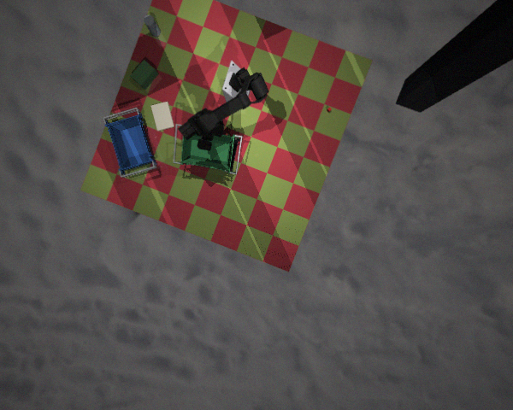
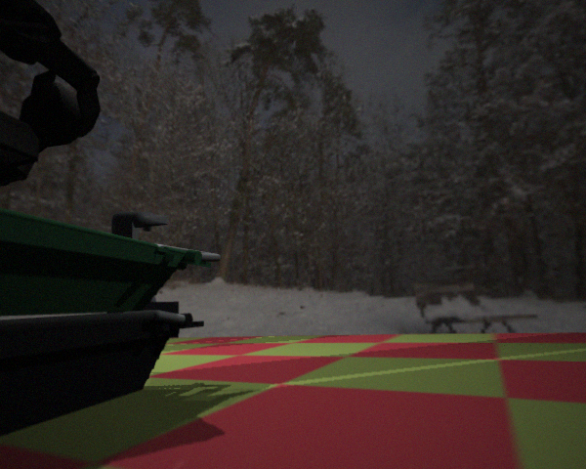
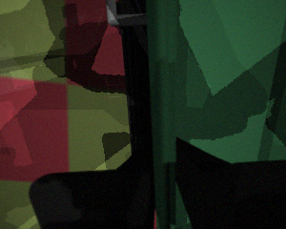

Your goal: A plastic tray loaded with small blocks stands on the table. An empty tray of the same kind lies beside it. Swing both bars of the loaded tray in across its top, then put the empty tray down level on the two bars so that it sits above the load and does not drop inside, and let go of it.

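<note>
The green tray (image 1: 215, 154) (image 2: 56, 273) (image 3: 238, 43) is empty and looks nearly level above the black tray (image 2: 61, 353) (image 3: 140, 91). In the exterior view, its underside is at or very close to the black tray's top; contact cannot be told. My gripper (image 1: 209, 137) (image 3: 160, 141) is shut on the green tray's long side wall, one finger inside and one outside. Wire bars show beyond both ends, a left bar (image 1: 175, 143) and a right bar (image 1: 238, 154); which tray each belongs to is unclear. The load and the black tray's swung-in bars are hidden.
A blue tray (image 1: 131, 141) with wire bars stands to the left in the top view. A cream block (image 1: 162, 115), a dark green block (image 1: 144, 73) and a grey cylinder (image 1: 151, 25) lie farther back. A small red object (image 1: 328, 109) is at the right.
</note>
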Robot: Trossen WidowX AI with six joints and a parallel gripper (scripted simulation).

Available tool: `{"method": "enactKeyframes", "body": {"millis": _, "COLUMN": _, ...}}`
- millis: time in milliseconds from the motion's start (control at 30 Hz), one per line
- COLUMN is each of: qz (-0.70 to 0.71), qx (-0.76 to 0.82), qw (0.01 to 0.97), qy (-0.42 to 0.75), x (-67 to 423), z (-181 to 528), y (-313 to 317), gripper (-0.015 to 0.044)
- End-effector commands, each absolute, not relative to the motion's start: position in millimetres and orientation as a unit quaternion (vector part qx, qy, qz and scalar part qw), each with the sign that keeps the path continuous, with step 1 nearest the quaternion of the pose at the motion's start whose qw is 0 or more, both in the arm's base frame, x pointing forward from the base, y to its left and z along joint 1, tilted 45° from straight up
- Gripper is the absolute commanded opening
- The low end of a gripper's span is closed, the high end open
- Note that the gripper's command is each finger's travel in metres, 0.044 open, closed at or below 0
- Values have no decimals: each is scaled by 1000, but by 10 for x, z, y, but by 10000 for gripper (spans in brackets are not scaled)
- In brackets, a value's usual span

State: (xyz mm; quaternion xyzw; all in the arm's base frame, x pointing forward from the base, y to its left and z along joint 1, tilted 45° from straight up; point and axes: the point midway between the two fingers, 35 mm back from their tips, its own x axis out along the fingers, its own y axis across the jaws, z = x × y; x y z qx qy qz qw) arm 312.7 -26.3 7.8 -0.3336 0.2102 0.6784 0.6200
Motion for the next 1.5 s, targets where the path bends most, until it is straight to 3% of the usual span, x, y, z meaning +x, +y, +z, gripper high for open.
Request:
{"method": "enactKeyframes", "body": {"millis": 0, "qz": 688, "qx": -327, "qw": 610, "qy": 218, "x": 3063, "z": 45, "y": -207, "gripper": 0}}
{"method": "enactKeyframes", "body": {"millis": 1467, "qz": 688, "qx": -327, "qw": 610, "qy": 218, "x": 3028, "z": -12, "y": -157, "gripper": 0}}
